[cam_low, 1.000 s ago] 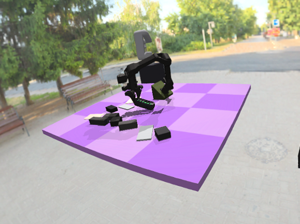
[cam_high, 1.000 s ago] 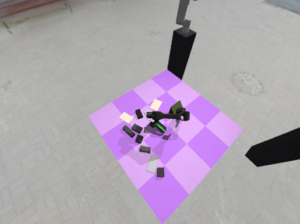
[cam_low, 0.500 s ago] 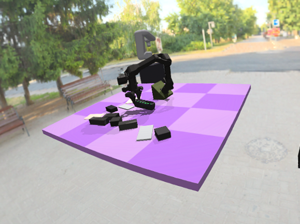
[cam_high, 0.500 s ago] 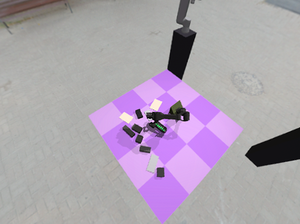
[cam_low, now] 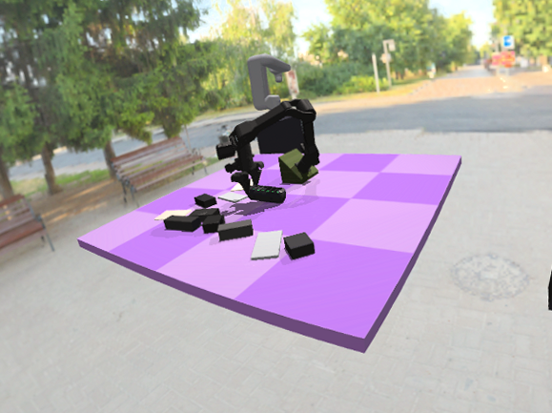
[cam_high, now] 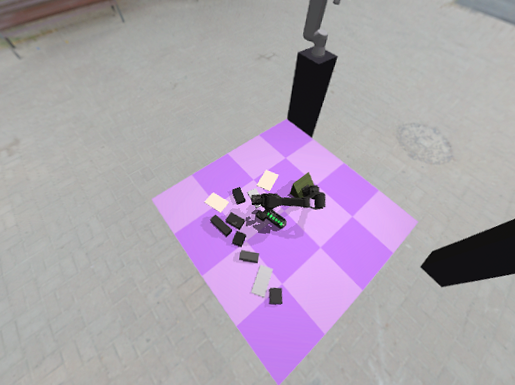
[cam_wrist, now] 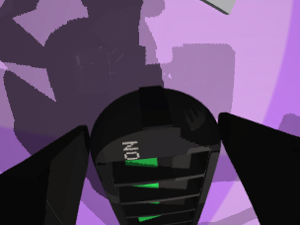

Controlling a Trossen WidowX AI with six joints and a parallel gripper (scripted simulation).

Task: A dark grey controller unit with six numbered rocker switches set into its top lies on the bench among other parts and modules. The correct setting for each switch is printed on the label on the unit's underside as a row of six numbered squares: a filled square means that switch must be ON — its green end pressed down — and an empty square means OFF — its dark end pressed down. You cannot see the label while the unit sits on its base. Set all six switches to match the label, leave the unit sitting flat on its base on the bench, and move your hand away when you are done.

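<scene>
The dark grey controller unit [cam_high: 275, 222] [cam_low: 269, 194] [cam_wrist: 173, 137] is held near one end between the fingertips of my gripper [cam_high: 261, 211] [cam_low: 252, 184] [cam_wrist: 154, 127]. Both fingertips touch its sides in the wrist view. It appears raised just above the bench, switches up, with its shadow beside it. The wrist view shows the rounded end, the ON marking and the nearest rockers with green ends at the left; the far rockers are cut off by the frame. Exact rocker positions are hard to tell. The label underneath is hidden.
An olive wedge block [cam_high: 302, 186] [cam_low: 290, 168] stands by the arm's base. Several dark modules lie about, including a long one [cam_high: 221, 225] [cam_low: 182, 222] and a square one [cam_high: 275, 296] [cam_low: 299, 245]. A pale plate [cam_high: 261, 281] [cam_low: 267, 244] and cream plates [cam_high: 267, 180] lie flat.
</scene>
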